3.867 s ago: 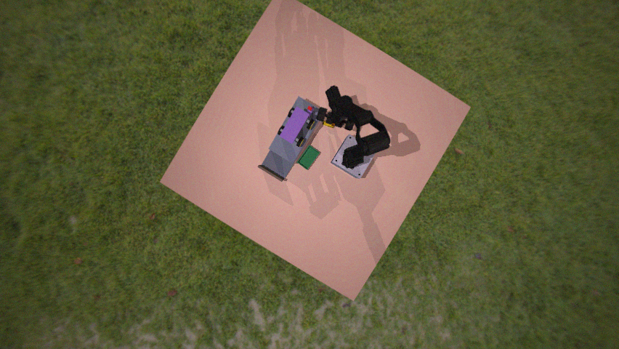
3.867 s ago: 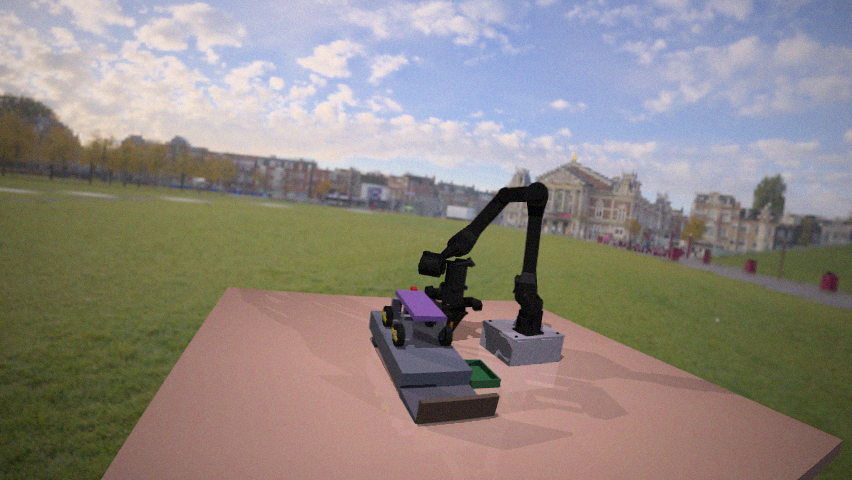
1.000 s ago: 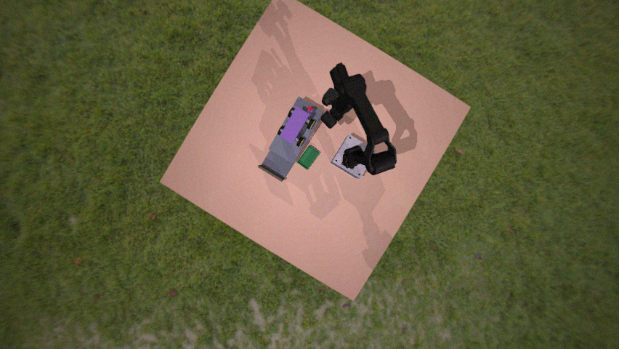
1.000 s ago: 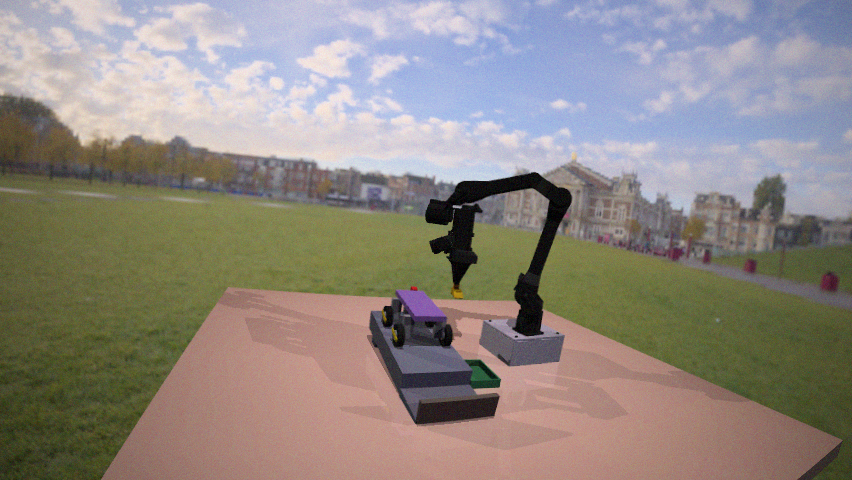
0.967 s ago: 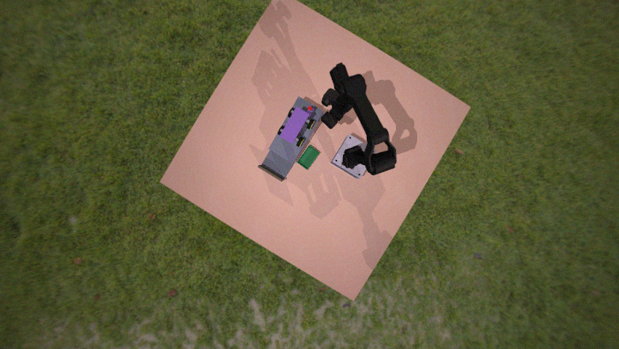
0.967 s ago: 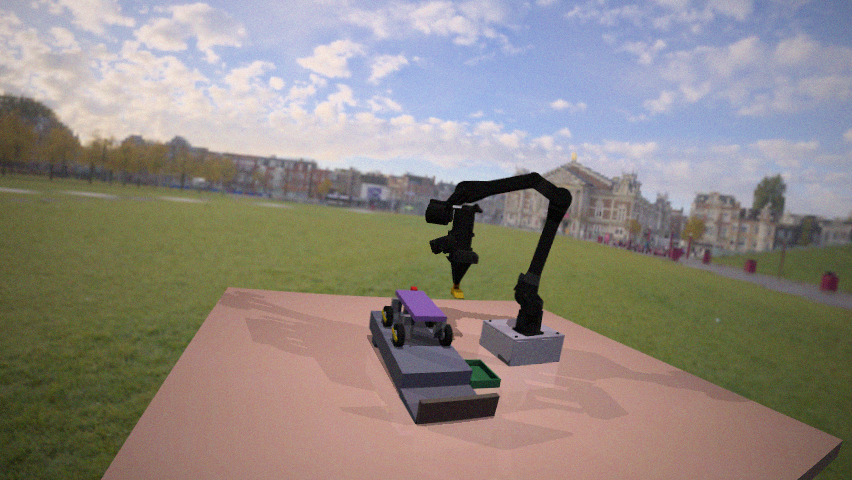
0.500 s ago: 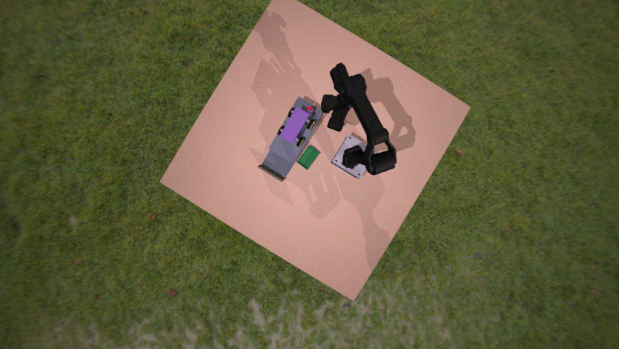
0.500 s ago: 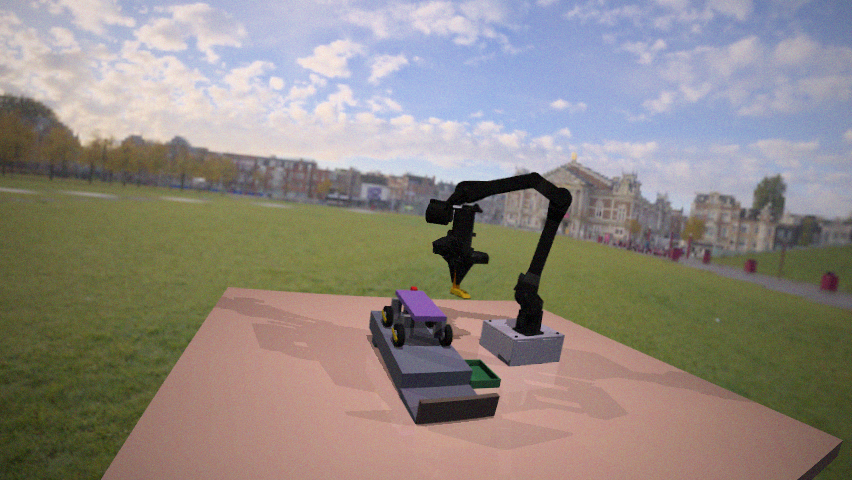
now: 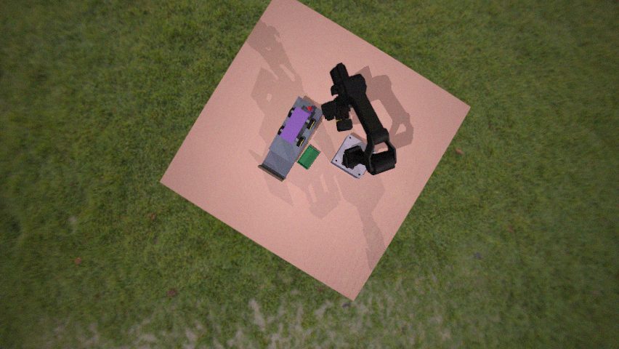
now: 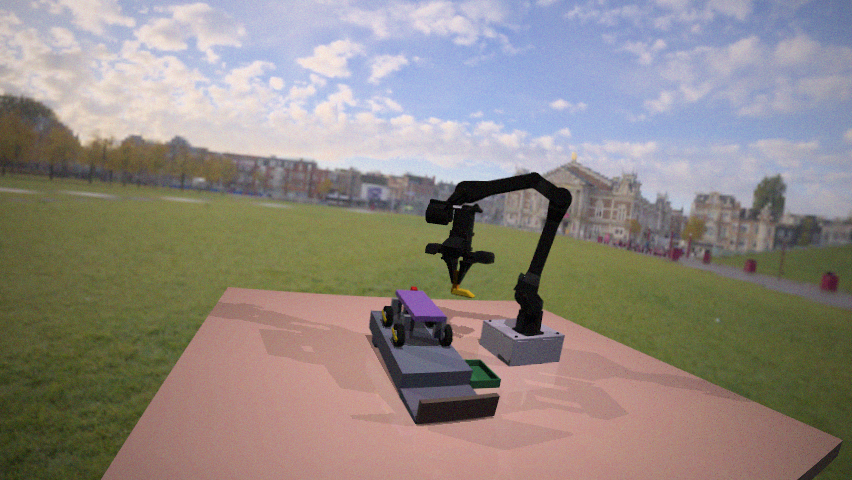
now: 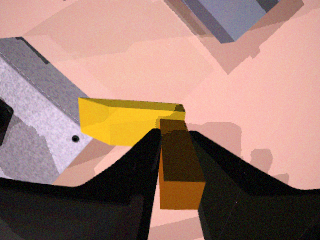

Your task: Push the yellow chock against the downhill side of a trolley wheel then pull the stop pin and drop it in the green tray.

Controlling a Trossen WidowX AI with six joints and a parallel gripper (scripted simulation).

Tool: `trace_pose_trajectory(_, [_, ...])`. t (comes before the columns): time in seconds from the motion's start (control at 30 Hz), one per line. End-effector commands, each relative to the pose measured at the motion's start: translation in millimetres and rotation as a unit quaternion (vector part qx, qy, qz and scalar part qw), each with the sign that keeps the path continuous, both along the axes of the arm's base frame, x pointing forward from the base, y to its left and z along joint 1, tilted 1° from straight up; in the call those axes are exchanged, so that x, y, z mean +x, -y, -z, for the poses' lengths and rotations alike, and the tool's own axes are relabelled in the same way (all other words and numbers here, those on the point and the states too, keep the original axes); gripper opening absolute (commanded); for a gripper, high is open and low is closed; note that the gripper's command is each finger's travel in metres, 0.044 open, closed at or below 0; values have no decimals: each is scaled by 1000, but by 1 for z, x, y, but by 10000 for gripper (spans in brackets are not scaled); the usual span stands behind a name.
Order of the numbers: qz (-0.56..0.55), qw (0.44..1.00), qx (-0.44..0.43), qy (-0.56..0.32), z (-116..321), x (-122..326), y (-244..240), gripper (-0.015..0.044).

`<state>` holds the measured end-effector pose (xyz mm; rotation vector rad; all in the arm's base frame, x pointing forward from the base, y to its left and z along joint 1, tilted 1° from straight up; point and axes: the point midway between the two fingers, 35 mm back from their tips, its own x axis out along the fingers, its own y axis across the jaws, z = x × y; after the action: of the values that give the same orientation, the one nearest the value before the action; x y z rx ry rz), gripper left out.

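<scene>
My gripper [image 10: 455, 285] [image 11: 174, 138] is shut on the orange handle [image 11: 181, 165] of the yellow chock [image 10: 463, 292] [image 11: 120, 121]. The chock hangs in the air beside the ramp's uphill end, on the robot base's side. The trolley [image 9: 295, 124] [image 10: 420, 305] with its purple top stands on the upper part of the grey ramp [image 9: 280, 161] [image 10: 432, 360]. The red-headed stop pin [image 9: 309, 108] [image 10: 413, 288] stands at the trolley's uphill end. The green tray [image 9: 309, 156] [image 10: 484, 373] lies beside the ramp. The chock's rubber underside is hidden.
The robot's base block [image 9: 358, 173] [image 10: 517, 351] [image 11: 55, 145] stands to the right of the ramp. A dark brown end board [image 9: 272, 173] [image 10: 457, 407] crosses the ramp's low end. A ramp corner [image 11: 232, 22] shows at the top of the wrist view.
</scene>
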<state>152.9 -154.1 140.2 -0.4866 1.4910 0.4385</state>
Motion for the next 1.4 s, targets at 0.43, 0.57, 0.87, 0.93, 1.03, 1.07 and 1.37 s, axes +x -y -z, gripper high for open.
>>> trace_pose_trajectory(0.43, [-273, 962, -8, -4, -1, 1, 0, 0])
trace_pose_trajectory(0.57, [-337, 941, -10, -5, -1, 1, 0, 0])
trace_pose_trajectory(0.87, [-391, 920, -12, -6, -1, 1, 0, 0])
trace_pose_trajectory(0.93, [-394, 919, -12, -6, 0, 2, -2, 0])
trace_pose_trajectory(1.03, [-403, 915, -12, -6, 1, 5, -11, 0])
trace_pose_trajectory(1.07, [-407, 913, -12, -6, 1, 6, -14, 0])
trace_pose_trajectory(1.37, [-417, 909, -11, -5, 1, 20, -43, 0])
